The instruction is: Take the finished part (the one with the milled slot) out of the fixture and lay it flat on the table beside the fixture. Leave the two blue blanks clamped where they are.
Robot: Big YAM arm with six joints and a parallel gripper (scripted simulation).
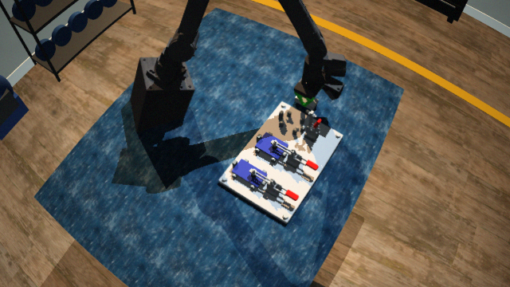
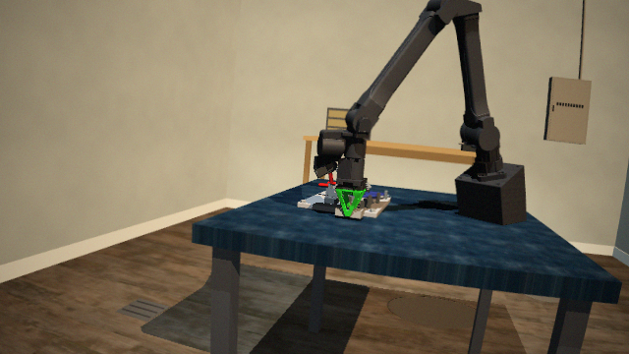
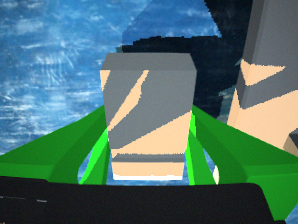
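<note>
Holding the finished part (image 2: pixel 342 212) (image 3: pixel 150 110) between its green fingers, the gripper (image 1: pixel 306 100) (image 2: pixel 350 210) (image 3: pixel 148 112) stands just beside the fixture (image 1: pixel 332 145) (image 2: pixel 375 212) (image 3: pixel 260 125), off its end; the part appears low over the table (image 1: pixel 239 52) (image 2: pixel 418 241) (image 3: pixel 50 60), which likely leaves lowering and release.

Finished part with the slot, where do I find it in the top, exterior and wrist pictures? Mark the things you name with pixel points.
Top: finished part (image 1: pixel 309 103) (image 2: pixel 344 213) (image 3: pixel 150 110), just above the fixture's upper edge, mostly covered.
Exterior: centre, low between the green fingers.
Wrist: middle, between the fingers.
Shared landmark: the green fingers (image 1: pixel 300 96) (image 2: pixel 359 196).
</note>
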